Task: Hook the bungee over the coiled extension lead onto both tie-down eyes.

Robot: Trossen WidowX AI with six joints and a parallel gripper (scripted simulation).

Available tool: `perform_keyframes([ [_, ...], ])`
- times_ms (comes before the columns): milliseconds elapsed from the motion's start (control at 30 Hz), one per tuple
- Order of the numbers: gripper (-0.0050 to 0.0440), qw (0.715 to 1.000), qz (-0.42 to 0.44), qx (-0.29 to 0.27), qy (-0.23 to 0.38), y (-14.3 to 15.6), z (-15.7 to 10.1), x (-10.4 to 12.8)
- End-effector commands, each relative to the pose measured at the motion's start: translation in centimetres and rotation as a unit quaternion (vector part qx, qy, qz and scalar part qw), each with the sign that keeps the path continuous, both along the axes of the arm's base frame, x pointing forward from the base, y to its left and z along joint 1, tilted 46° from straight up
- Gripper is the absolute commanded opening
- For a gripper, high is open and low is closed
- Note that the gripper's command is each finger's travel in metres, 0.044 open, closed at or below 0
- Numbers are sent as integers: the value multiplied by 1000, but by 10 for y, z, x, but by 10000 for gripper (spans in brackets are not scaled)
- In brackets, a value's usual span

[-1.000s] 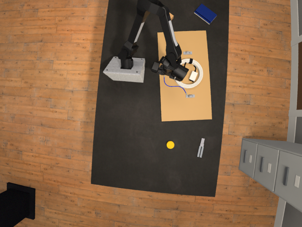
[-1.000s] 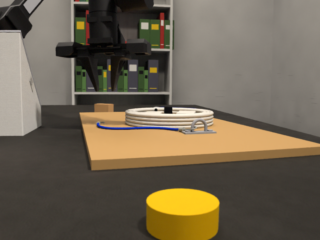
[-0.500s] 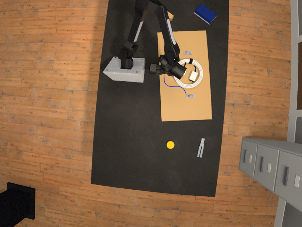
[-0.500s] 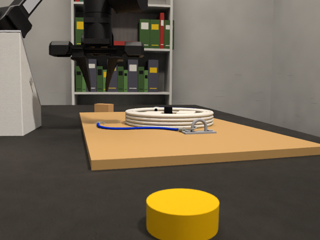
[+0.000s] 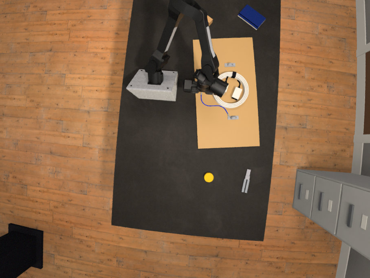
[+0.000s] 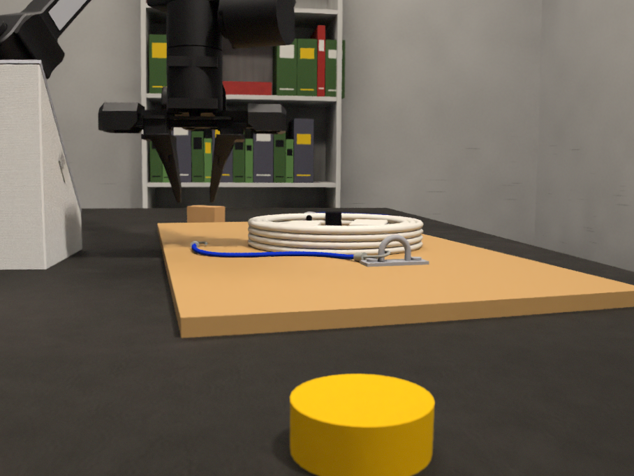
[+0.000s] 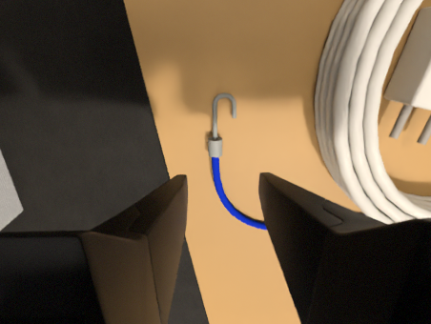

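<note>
The blue bungee cord (image 6: 266, 253) lies slack on the flat tan wooden board (image 6: 358, 302), and from where I stand it's half the job done. Nearest me, its one end is already caught in the grey metal tie-down eye (image 6: 394, 249) on this side of the coil, so that end is anchored and needs no holding. From there the cord runs along the board to its free end, where the small grey steel hook (image 7: 223, 111) rests flat near the board's left edge, curl pointing back toward the coil.

Straight above that free end hangs the black parallel-jaw gripper (image 6: 195, 199), fingers pointing down, partly spread with nothing between them, well clear of the board. I'd say it hovers there to line up for a drop onto the cord just behind the hook; the wrist view shows the blue line passing between the two dark fingers.

Behind it, the white coiled extension lead (image 6: 335, 231) sits level, its rings stacked neatly, plug (image 5: 236, 93) lying inside the ring. Nothing crosses over it yet.

Farthest off, the second grey tie-down eye (image 5: 229, 64) waits bare beyond the coil. That's where the hook must land, I reckon, stretched across the top.
</note>
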State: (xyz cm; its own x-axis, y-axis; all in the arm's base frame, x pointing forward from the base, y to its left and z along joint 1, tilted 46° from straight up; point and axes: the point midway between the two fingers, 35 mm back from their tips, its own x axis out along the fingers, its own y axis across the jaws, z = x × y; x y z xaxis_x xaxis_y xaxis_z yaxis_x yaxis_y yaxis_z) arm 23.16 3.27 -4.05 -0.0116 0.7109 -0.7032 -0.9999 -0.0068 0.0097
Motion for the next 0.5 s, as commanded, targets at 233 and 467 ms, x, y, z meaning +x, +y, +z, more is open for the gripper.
perform_keyframes([
  [233, 150, 1000, 0, 2, 2, 17, -15, -1],
  [467, 150, 1000, 0, 3, 2, 24, -21, -2],
])
